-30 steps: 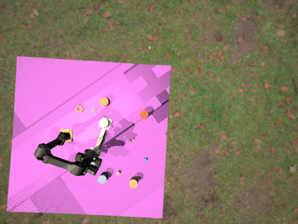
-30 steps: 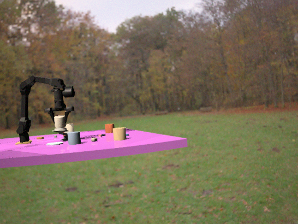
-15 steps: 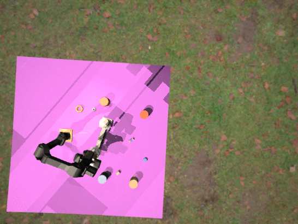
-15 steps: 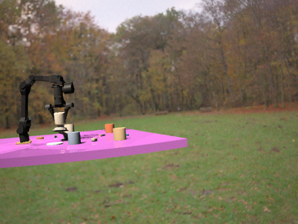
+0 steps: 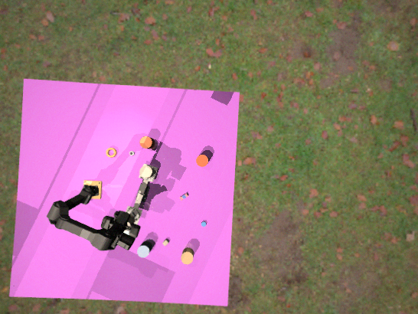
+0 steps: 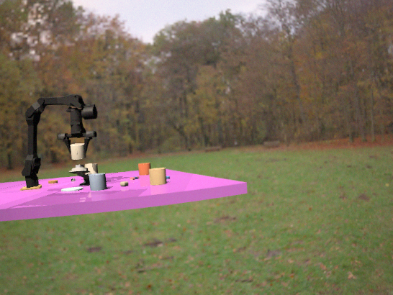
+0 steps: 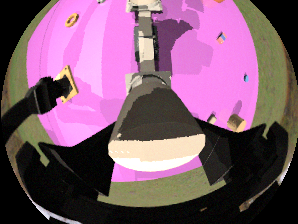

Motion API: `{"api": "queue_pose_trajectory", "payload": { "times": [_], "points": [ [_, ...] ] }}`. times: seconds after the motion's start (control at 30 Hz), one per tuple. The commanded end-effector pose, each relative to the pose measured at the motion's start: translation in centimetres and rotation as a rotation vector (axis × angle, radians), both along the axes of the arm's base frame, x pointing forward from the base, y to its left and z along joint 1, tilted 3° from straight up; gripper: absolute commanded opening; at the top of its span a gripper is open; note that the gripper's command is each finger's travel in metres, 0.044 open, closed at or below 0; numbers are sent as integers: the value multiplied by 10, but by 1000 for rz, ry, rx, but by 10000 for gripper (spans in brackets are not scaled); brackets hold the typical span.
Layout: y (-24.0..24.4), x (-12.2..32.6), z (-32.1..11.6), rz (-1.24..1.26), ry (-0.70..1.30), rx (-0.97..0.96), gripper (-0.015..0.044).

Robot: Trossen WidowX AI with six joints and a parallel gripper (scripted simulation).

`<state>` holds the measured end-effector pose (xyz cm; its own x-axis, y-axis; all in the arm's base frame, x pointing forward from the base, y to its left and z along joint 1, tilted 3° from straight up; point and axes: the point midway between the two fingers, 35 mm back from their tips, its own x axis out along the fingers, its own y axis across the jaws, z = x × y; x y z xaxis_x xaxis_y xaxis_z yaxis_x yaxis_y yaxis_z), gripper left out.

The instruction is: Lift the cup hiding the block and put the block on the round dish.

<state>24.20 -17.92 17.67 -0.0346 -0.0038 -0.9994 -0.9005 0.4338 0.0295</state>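
My gripper (image 6: 77, 152) (image 7: 153, 120) is shut on a cream cup (image 6: 77, 151) (image 7: 157, 115), held upright in the air above the near end of the balance (image 5: 142, 194) (image 7: 146, 47). The arm hides this cup from overhead. The near pan (image 6: 78, 170) is uncovered, with a small pale lump on it in the exterior view, too small to tell whether it is the block. The other cream cup (image 5: 146, 171) (image 6: 92, 168) stands on the far end. The round white dish (image 6: 72, 188) lies in front of the balance, on the table, with no cup seen above it.
A blue-grey cylinder (image 5: 143, 251) (image 6: 98, 181) stands near the dish. A tan cylinder (image 5: 187, 257) (image 6: 157, 176), beige piece (image 5: 165, 242) (image 6: 124, 183) and two orange cylinders (image 5: 146, 142) (image 5: 202, 160) stand around. A yellow ring (image 5: 107, 152) (image 6: 52, 181) lies behind the arm base.
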Motion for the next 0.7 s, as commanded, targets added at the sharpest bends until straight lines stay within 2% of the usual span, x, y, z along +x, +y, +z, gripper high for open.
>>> {"api": "queue_pose_trajectory", "payload": {
  "times": [0.0,0.33,0.67],
  "points": [
    [0,0,8,-5,-9,-13,0],
    [2,-2,21,-5,-9,-12,0],
    [2,-2,14,0,0,0,0]
  ]
}}
